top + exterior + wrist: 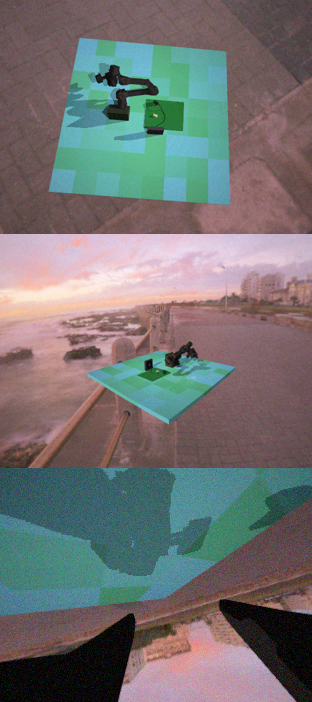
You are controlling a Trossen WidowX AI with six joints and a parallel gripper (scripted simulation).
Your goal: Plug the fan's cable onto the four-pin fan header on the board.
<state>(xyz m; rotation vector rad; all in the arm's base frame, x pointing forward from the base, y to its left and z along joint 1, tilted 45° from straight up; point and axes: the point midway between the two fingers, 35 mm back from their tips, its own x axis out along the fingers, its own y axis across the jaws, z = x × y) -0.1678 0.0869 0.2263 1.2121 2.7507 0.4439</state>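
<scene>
The green board (173,118) (151,378) lies flat on the table. A small whitish header (155,115) (157,371) stands on it; its pins are too small to make out. The black fan (155,130) (148,364) stands upright at one edge of the board. Its thin dark cable (165,117) curves over the board to a small dark plug (156,102) (164,372) near the opposite edge, apart from the header. My gripper (176,611) is open, with nothing between its fingers, and is well away from the plug and board.
The arm (152,88) (185,347) is folded back over its base (118,113) (172,359), beside the board. The table (141,181) (176,405) has a patchwork of blue and green squares. The wrist view shows arm shadows and the table's edge.
</scene>
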